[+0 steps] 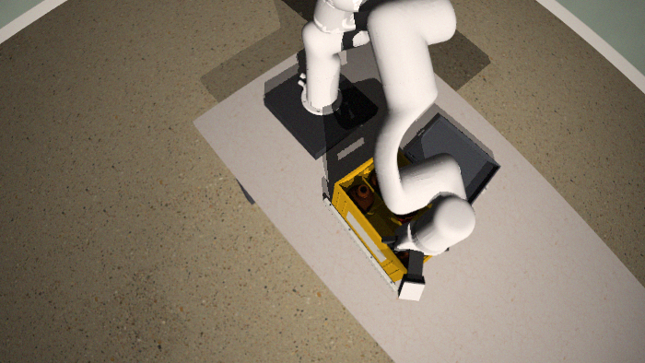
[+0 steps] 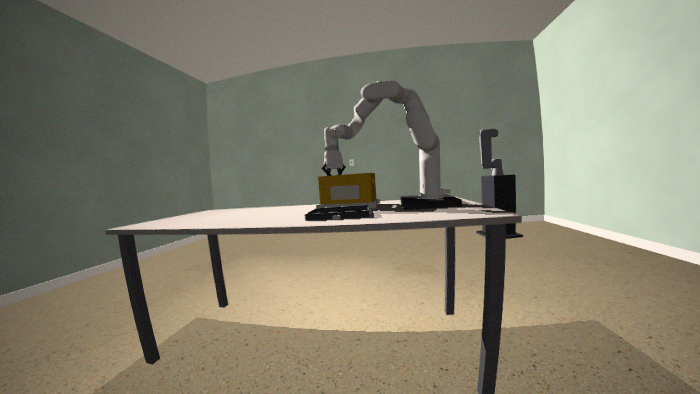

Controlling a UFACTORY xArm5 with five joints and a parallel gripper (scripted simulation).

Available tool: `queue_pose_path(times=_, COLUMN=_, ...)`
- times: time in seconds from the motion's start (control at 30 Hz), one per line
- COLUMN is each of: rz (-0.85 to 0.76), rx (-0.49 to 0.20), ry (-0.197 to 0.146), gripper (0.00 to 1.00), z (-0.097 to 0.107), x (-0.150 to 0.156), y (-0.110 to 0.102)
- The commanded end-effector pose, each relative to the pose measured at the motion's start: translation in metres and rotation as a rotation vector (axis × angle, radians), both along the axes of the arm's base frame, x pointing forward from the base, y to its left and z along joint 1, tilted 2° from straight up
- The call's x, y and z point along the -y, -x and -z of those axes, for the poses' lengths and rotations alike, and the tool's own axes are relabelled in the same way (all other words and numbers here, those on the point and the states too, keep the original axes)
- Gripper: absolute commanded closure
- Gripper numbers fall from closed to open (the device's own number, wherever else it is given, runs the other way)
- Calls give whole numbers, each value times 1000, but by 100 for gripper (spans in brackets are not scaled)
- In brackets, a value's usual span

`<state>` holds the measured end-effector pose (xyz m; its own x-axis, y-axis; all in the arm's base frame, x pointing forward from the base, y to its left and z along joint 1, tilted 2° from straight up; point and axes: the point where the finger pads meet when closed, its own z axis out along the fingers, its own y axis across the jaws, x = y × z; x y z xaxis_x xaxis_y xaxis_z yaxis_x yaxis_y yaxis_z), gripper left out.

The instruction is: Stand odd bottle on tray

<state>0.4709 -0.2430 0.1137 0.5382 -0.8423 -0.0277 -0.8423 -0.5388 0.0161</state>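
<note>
A yellow crate [image 1: 366, 216] stands on the table beside a dark tray [image 1: 453, 154]. In the exterior view the crate [image 2: 347, 188] stands behind the low tray [image 2: 340, 213]. Brown bottles [image 1: 362, 193] stand inside the crate, mostly hidden by my arm; I cannot compare their necks. The tray looks empty where I can see it. My gripper [image 2: 333, 171] is open, fingers pointing down, just above the crate's rim at its left end. In the overhead view the wrist [image 1: 438, 226] hides the fingers, so I cannot tell if a bottle neck sits between them.
My arm's black base plate [image 1: 320, 111] sits at the far end of the table and shows in the exterior view [image 2: 430, 201]. A white block on a dark stem [image 1: 411, 287] is by the crate's near end. A dark post with a grey bracket [image 2: 495, 190] stands at a table corner.
</note>
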Motion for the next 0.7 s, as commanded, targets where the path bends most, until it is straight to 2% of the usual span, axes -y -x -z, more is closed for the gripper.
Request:
queue_pose_path(times=0.0, rz=0, rx=5, ry=2, gripper=35, z=-11, x=1, y=-1)
queue_pose_path(times=0.67, rz=0, rx=5, ry=2, gripper=35, z=-67, x=2, y=-2)
